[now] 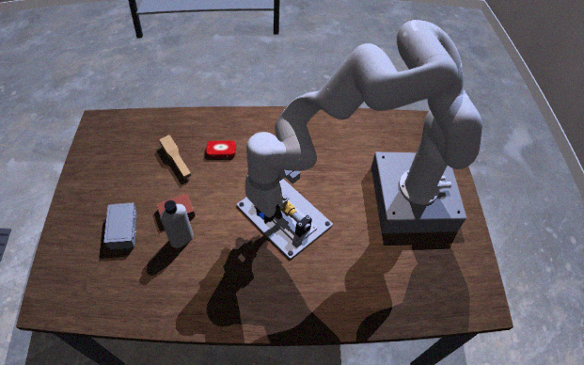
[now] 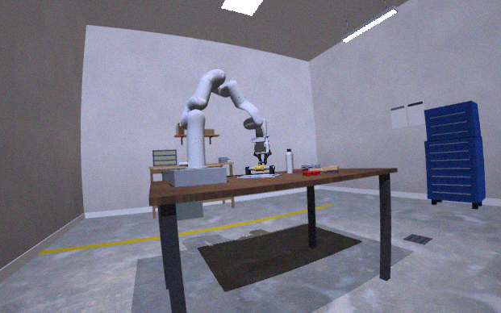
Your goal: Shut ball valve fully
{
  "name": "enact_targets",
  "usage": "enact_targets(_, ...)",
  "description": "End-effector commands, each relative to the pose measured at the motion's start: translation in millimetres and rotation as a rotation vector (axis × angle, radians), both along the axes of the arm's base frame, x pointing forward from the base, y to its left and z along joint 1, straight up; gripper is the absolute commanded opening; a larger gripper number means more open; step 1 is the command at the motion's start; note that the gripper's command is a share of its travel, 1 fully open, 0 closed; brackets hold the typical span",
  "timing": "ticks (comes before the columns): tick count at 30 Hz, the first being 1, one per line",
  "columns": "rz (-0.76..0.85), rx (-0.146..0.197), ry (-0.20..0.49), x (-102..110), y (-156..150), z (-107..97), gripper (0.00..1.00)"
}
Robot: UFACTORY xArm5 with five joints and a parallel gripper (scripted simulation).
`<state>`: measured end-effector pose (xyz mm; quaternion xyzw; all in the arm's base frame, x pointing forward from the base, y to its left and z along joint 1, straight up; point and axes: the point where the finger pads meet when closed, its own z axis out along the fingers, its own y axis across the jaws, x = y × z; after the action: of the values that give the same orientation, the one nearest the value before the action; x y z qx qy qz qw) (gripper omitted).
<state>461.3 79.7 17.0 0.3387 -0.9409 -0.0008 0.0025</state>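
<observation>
The ball valve (image 1: pixel 294 215) has a yellow brass body and black ends, and sits on a grey mounting plate (image 1: pixel 284 224) in the middle of the table. Its blue handle (image 1: pixel 262 215) shows just under my wrist. My gripper (image 1: pixel 269 214) points straight down over the valve and is shut on the handle; the wrist hides most of the fingers from above. In the side view my gripper (image 2: pixel 261 158) stands right above the valve (image 2: pixel 260 168), fingers down on it.
A white bottle (image 1: pixel 176 224) stands left of the plate beside a red-brown block (image 1: pixel 176 204). A grey box (image 1: pixel 120 226), a wooden block (image 1: pixel 174 155) and a red puck (image 1: pixel 221 149) lie further left. My grey base (image 1: pixel 416 198) is at the right.
</observation>
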Motion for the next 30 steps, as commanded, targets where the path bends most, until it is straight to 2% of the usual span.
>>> enact_targets(1, -0.04, 0.0, -0.005, 3.8, -3.0, 1.8, 0.0)
enact_targets(13, -0.046, 0.0, -0.005, 4.0, -3.3, 1.8, 0.0)
enact_targets(14, -0.046, 0.0, -0.005, 4.0, -3.3, 1.8, 0.69)
enact_targets(30, -0.046, 0.0, -0.005, 4.0, -3.3, 1.8, 0.69)
